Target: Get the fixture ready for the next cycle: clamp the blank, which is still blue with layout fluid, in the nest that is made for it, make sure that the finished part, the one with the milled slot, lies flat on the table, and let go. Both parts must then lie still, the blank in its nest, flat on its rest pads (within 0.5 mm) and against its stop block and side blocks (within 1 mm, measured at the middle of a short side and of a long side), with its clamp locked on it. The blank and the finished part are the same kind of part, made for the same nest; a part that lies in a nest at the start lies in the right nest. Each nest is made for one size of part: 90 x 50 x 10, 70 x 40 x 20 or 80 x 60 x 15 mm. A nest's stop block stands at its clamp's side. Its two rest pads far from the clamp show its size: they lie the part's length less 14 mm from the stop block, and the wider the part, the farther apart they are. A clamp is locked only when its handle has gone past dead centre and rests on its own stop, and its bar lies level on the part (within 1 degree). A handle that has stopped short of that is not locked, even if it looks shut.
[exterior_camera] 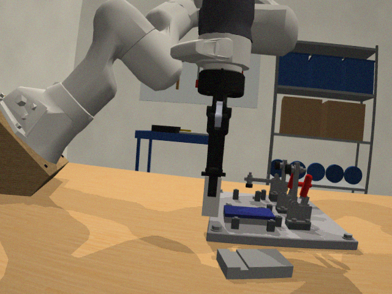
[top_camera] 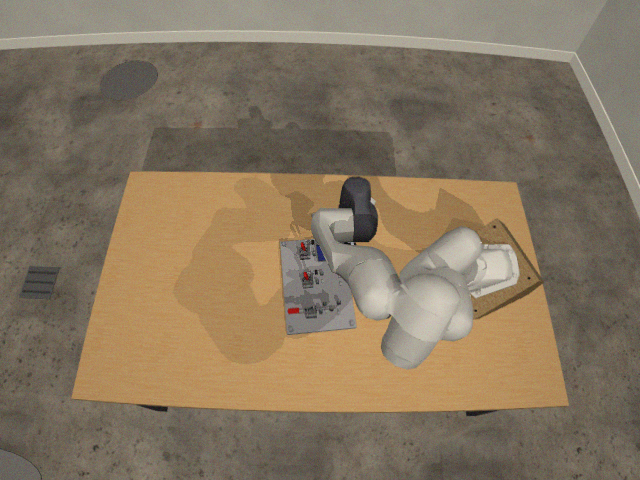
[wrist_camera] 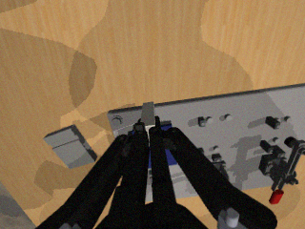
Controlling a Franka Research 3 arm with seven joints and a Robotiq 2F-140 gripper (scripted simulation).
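Note:
The blue blank (exterior_camera: 248,212) (top_camera: 320,253) lies in the nest nearest the plate's front edge on the grey fixture plate (exterior_camera: 320,232) (top_camera: 320,322) (wrist_camera: 238,107). My gripper (exterior_camera: 211,202) (wrist_camera: 150,110) is shut and empty. It points straight down, its tips low at the blank's short end far from the clamps; I cannot tell if they touch it. The clamp (exterior_camera: 297,215) beside the blank has its red handle (exterior_camera: 305,186) standing up. The grey finished part (exterior_camera: 255,262) (wrist_camera: 71,145), with its milled slot up, lies flat on the table in front of the plate.
Two more nests with clamps stand farther back on the plate; one red handle (exterior_camera: 291,180) (top_camera: 307,277) is up, another (top_camera: 293,310) lies flat toward the plate's edge. Small posts and blocks (exterior_camera: 235,193) stick up around the nests. The arm's wooden base (top_camera: 509,268) is at the table's right.

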